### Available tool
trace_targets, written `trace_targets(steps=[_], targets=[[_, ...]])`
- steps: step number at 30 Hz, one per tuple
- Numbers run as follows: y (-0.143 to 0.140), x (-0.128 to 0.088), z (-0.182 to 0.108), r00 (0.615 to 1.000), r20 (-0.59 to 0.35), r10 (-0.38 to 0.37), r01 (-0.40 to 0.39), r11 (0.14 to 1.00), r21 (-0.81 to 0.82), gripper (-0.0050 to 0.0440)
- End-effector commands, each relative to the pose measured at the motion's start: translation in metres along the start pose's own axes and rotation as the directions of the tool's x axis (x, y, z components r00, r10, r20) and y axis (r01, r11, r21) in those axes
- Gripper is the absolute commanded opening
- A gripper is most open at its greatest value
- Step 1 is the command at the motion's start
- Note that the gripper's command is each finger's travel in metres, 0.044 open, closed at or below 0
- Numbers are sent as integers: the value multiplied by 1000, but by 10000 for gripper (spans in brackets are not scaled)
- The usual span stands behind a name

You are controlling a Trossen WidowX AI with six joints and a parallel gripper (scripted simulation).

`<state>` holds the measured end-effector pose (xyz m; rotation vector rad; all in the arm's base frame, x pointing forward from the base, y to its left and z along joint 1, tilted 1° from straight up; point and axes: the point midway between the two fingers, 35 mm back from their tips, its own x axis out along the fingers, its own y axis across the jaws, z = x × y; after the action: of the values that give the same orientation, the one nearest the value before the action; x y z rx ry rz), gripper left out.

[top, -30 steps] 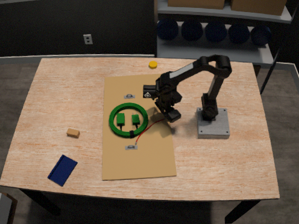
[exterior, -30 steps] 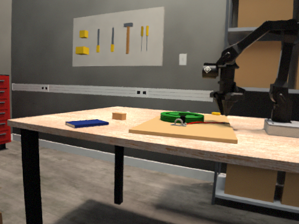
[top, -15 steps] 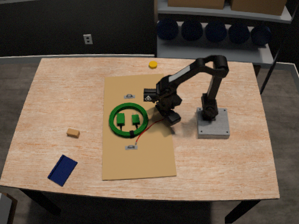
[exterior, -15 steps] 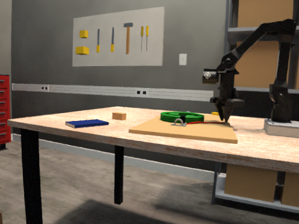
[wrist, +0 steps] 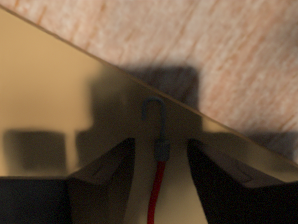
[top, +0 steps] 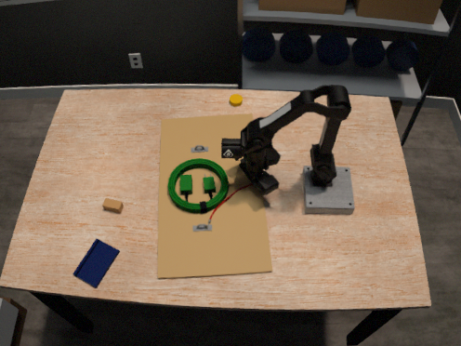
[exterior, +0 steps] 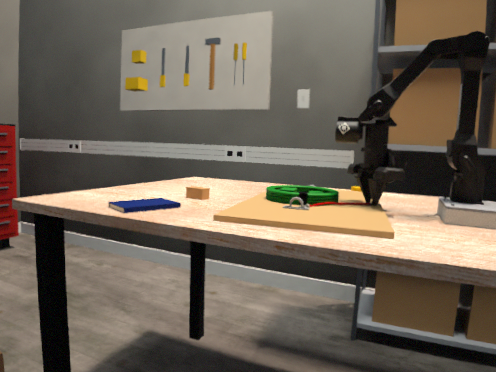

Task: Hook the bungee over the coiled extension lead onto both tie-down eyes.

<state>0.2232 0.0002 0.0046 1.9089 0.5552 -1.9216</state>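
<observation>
Red bungee cord [top: 230,194] [exterior: 337,203] [wrist: 156,192] lies beside the coiled green lead [top: 173,190] [exterior: 302,195] on the board [top: 214,256] [exterior: 305,220] [wrist: 35,65], its free hook [wrist: 163,117] beneath the parted pincer [top: 260,188] [exterior: 371,202] [wrist: 161,142], which grips nothing; pickup appears under way, calling next for closing around the cord's end.

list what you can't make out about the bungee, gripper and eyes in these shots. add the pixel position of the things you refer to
- Far hook of the red bungee [top: 229,197] [exterior: 330,203] [wrist: 156,187]: top view, the gripper [top: 263,186] [exterior: 372,201] [wrist: 161,145] covers it.
- Whether the near hook is seated in its eye [top: 202,227]: top view, too small.
- Far eye's loop: exterior view, mostly behind the green lead [top: 175,197] [exterior: 301,195].
- Both eyes: wrist view, outside the picture.
</observation>
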Motion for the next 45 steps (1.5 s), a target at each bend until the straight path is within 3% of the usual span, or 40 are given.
trace_targets(steps=[1, 8, 10, 27, 34, 45], targets=[[1, -3, -3, 1000, -14, 7, -7, 1000, 1, 150], [0, 0, -2, 1000, -5, 2, -2, 1000, 2, 150], [1, -3, -3, 1000, -14, 7, -7, 1000, 1, 102], [1, -3, -3, 1000, -14, 7, -7, 1000, 1, 2], [1, -1, -3, 1000, -6, 2, -2, 1000, 2, 0], [5, -26, -8, 999, -30, 17, -17, 1000, 1, -5]])
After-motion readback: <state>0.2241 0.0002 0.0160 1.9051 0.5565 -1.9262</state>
